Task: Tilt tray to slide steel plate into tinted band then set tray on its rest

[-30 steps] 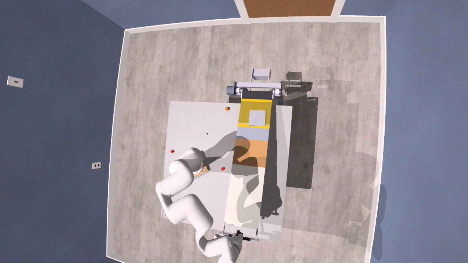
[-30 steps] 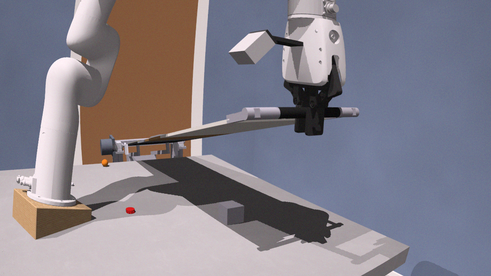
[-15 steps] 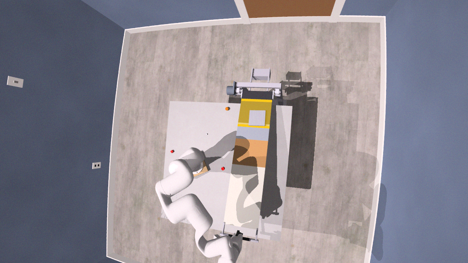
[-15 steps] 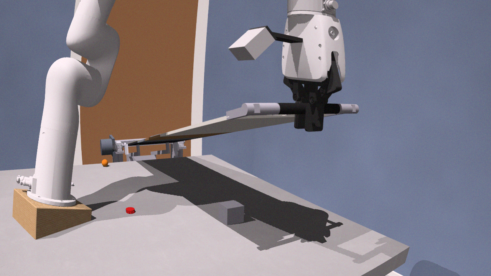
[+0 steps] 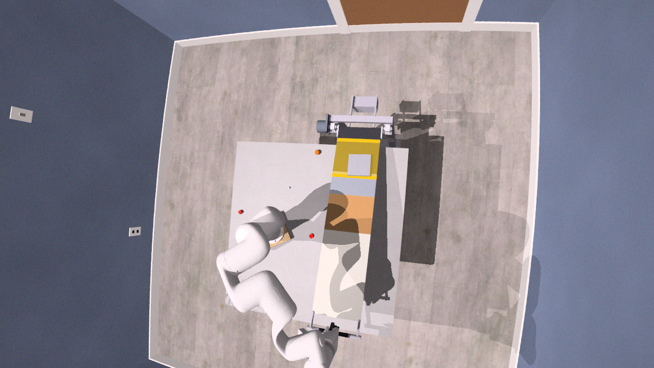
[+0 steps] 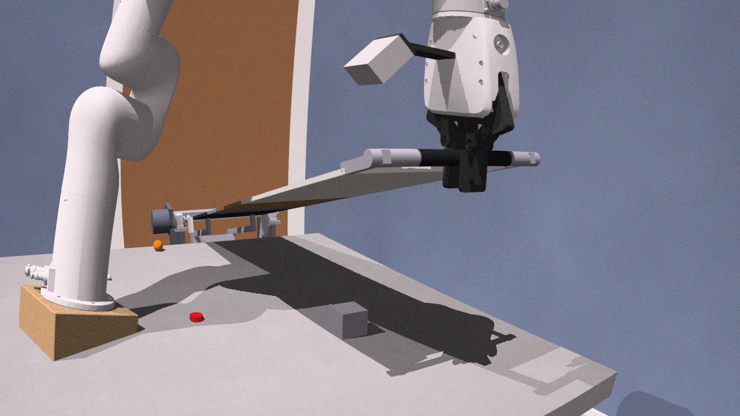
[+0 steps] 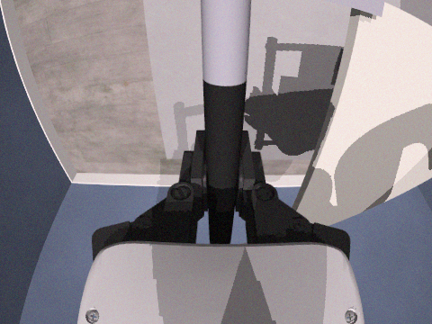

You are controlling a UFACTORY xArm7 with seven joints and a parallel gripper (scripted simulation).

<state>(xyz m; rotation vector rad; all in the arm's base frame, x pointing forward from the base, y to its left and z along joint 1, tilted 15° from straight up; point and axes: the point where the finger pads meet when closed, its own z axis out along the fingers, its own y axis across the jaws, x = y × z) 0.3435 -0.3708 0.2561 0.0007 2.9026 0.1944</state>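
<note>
Gripper (image 6: 464,173) pinching the dark middle section of the tray's handle bar (image 6: 450,157), fingers pressed against either side of it, well above the near edge of the tabletop (image 6: 217,361). Tray (image 6: 356,181) raised at that handle end, sloping down toward its hinge mount (image 6: 170,219) past the far edge. Steel plate (image 5: 358,165) lying flat on the bed near the far, hinged end, inside the yellow-tinted band (image 5: 340,160), between the two bright solid lines; near line (image 5: 353,175) just beside the plate's near edge, whether touching or apart not clear from above. Grey block rest (image 6: 349,318) standing on the tabletop below the lifted tray, in its shadow. Red disc (image 6: 196,316) lying near the wooden base block (image 6: 56,331) under the arm; orange ball (image 6: 158,244) at the far edge beside the hinge mount.
</note>
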